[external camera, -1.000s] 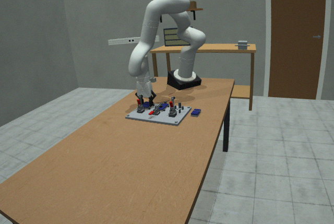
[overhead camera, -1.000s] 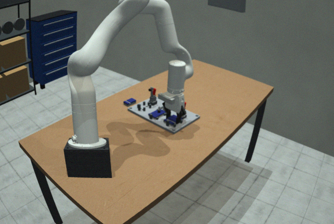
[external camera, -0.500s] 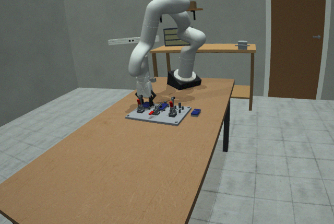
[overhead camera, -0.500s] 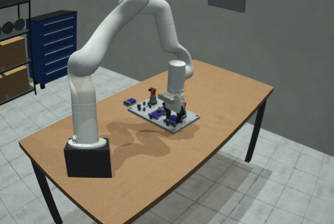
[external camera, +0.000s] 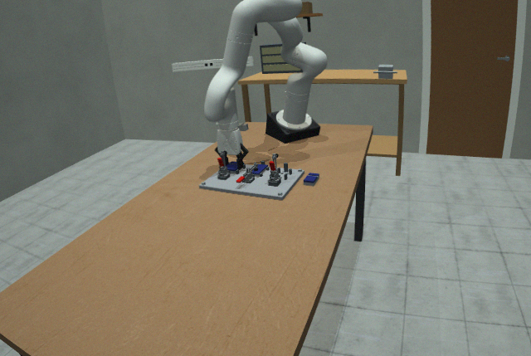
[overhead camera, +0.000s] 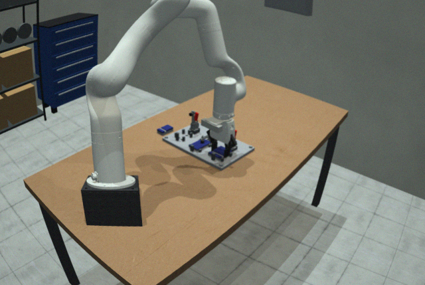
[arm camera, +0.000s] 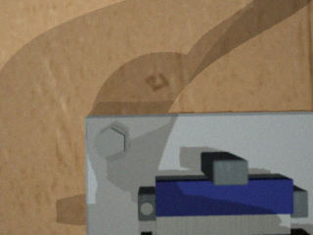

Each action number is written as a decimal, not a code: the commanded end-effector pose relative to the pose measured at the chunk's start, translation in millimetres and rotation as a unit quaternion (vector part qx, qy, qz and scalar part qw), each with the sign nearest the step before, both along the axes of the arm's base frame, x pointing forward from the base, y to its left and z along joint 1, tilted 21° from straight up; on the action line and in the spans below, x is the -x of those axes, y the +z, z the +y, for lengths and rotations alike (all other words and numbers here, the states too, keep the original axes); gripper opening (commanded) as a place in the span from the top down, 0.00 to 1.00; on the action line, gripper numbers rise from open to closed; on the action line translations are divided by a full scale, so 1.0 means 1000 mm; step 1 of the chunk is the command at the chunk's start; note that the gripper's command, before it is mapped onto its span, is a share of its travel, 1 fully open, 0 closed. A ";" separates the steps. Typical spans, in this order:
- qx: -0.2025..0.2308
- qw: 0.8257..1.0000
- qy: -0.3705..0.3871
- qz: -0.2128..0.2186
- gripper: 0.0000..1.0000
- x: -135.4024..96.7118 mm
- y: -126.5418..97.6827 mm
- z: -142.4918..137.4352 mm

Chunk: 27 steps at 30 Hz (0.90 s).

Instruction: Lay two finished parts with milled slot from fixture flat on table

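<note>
Top view, fingers (overhead camera: 222, 147) closed on blue part (overhead camera: 216, 153) in grey fixture (overhead camera: 244, 149), another blue part (overhead camera: 165, 128) flat on table (overhead camera: 291, 117)

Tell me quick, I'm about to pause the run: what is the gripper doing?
Gripper: closed on the blue part at the fixture's end station.

1. A grey fixture plate (external camera: 257, 191) lies on the table (external camera: 171, 266) at frame centre.
2. The hand (external camera: 231, 158) reaches down at the plate's left end, its fingers closed on a blue part (external camera: 232, 166).
3. Another blue part (external camera: 311, 178) lies flat on the table just right of the plate.
4. Red-handled clamps (external camera: 271, 166) stand on the plate.
</note>
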<state>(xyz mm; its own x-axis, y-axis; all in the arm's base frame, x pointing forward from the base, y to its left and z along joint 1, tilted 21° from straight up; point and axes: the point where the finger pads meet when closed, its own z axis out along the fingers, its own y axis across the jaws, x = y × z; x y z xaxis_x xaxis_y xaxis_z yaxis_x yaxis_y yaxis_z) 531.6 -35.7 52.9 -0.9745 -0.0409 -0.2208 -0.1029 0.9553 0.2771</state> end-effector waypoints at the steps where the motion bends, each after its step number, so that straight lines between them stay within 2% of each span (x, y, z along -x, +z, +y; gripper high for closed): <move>1: 0.000 1.000 0.000 -0.001 1.00 -0.001 0.001 0.000; 27: 0.000 1.000 0.000 -0.001 1.00 0.001 0.007 -0.002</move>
<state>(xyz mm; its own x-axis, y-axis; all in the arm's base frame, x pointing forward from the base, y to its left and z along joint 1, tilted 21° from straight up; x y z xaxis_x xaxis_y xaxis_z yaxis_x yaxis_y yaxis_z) 530.7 -36.9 56.6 -0.9745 -0.0409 -0.2207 -0.1029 0.9553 0.2771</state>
